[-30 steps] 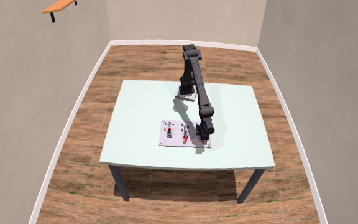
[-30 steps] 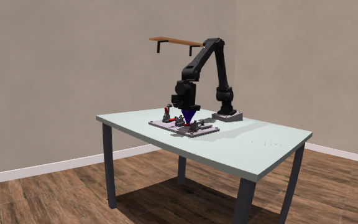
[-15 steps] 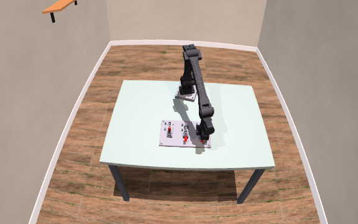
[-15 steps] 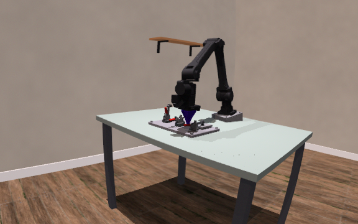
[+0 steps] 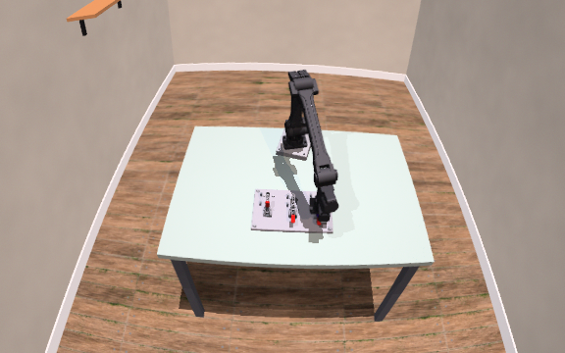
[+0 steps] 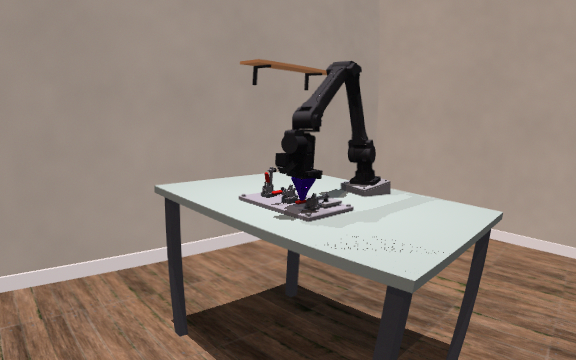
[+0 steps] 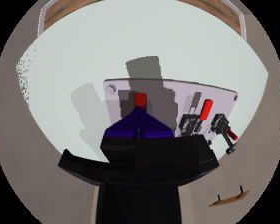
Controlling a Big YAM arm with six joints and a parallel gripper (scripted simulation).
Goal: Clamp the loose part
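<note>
The fixture plate (image 5: 260, 224) (image 6: 252, 198) (image 7: 222, 98) carries three red-handled clamps. My gripper (image 6: 302, 199) (image 7: 138, 110) is shut and empty, pointing down, its blue fingertips at the end clamp's red handle (image 5: 319, 223) (image 6: 299, 202) (image 7: 140, 99). That handle lies low; whether the tips touch it I cannot tell. The middle clamp's handle (image 5: 292, 219) (image 6: 277, 192) (image 7: 206, 109) also lies low. The far clamp's handle (image 5: 267, 204) (image 6: 267, 177) (image 7: 232, 135) stands up. A grey flat piece (image 6: 332, 203) shows beside the end clamp; its seating and the clamp's bar are too small or hidden to judge.
The table (image 5: 214, 196) (image 6: 393, 240) (image 7: 91, 55) bears the fixture and the arm's base plate (image 5: 291, 154) (image 6: 377, 189). The middle clamp stands close beside the gripper. An orange shelf (image 5: 93, 9) (image 6: 283, 65) (image 7: 230, 198) is on the wall, away from the arm.
</note>
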